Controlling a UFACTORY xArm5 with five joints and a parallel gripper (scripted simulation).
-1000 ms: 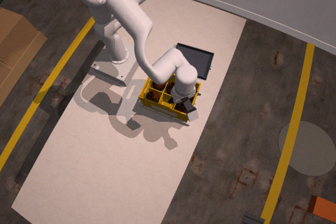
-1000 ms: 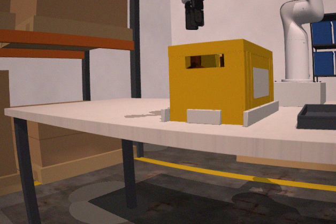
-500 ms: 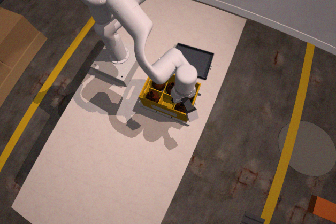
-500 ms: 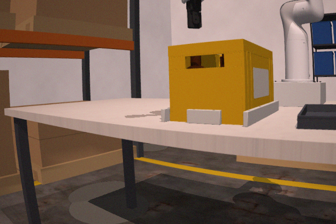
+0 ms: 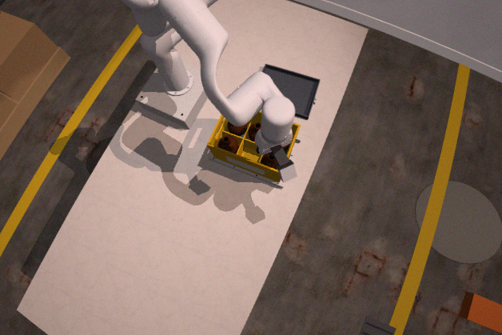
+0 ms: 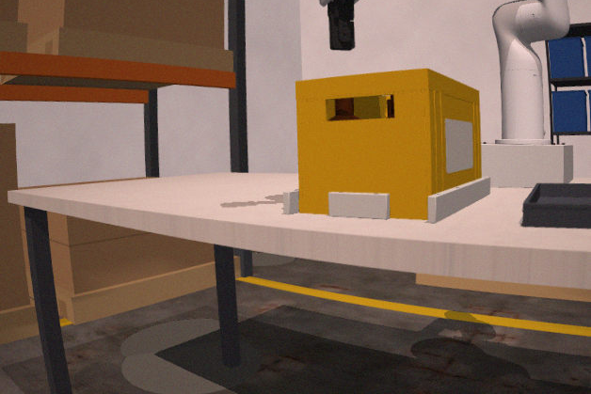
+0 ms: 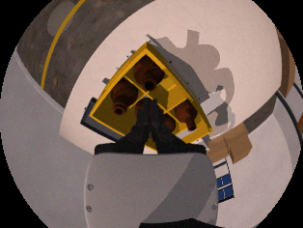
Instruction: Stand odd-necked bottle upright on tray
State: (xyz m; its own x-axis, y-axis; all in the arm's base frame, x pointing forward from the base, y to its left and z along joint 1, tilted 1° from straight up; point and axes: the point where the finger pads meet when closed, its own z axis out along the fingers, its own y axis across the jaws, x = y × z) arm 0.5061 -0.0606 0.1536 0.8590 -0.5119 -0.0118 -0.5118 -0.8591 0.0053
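The yellow crate (image 5: pixel 265 171) (image 6: pixel 362 155) (image 7: pixel 206 127) stands level on the table and holds the brown bottles. One bottle (image 5: pixel 228 144) (image 7: pixel 185 112) stands in a corner compartment; others are a bottle (image 5: pixel 268 159) (image 7: pixel 149 71), a bottle (image 7: pixel 123 94), and a bottle (image 7: pixel 169 123) partly behind the fingers. Another is mostly hidden by the fingertips. One front middle compartment holds no bottle. My gripper (image 6: pixel 342 47) (image 7: pixel 150 107) is shut with nothing between its fingers, above the crate. The dark tray (image 5: pixel 300 92) (image 6: pixel 549 217) holds no bottle in the part that shows. Neck thicknesses cannot be told apart.
Low pale guide strips (image 6: pixel 359 205) stand around the crate's foot. The crate lies between the tray and the wider stretch of the table (image 5: pixel 162 249). The robot's base (image 5: pixel 166 109) stands beside the crate. The table's long edge is near the crate and tray.
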